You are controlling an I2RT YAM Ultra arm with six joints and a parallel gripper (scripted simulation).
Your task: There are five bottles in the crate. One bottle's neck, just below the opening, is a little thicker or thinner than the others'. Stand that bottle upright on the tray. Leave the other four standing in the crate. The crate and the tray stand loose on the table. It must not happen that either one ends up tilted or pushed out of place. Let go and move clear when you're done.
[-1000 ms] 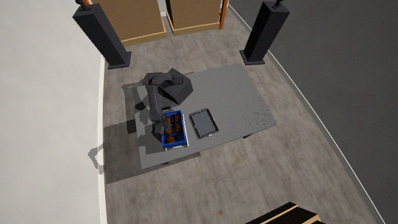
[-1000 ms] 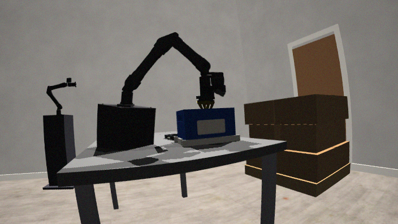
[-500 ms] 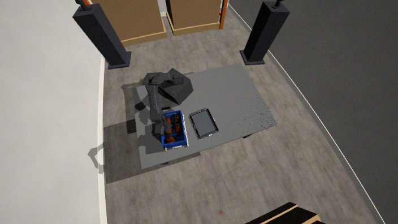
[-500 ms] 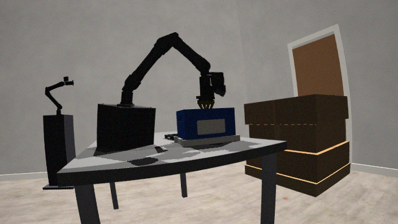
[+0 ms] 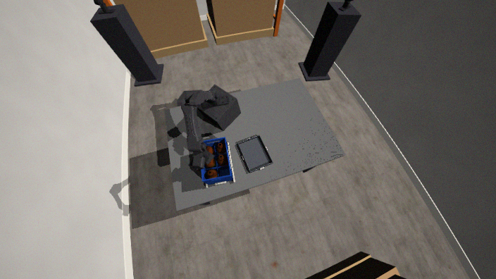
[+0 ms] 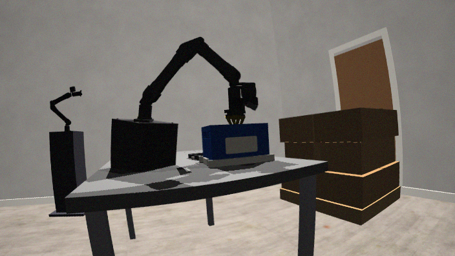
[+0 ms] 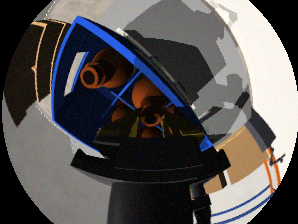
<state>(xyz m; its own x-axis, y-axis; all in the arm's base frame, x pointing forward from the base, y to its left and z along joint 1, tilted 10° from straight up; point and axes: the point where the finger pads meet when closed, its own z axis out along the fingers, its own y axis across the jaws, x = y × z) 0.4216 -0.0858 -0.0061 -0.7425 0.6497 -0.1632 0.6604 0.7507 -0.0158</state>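
Observation:
A blue crate [image 5: 217,164] stands on the table and holds several brown bottles [image 5: 220,148]. In the wrist view the crate [image 7: 87,90] shows bottle necks, one at the far left [image 7: 96,75]. My gripper [image 7: 150,111] is shut on the neck of one bottle [image 7: 149,117] in the crate's left column. In the side view the gripper [image 6: 235,120] sits just above the crate's top edge [image 6: 236,140], and the held bottle stays inside the crate. The dark tray [image 5: 253,153] lies empty just right of the crate.
The arm's black base box [image 5: 220,109] stands behind the crate. Two dark pillars [image 5: 127,44] and cardboard boxes [image 5: 165,25] stand beyond the table. Large brown boxes [image 6: 339,161] stand beside the table in the side view.

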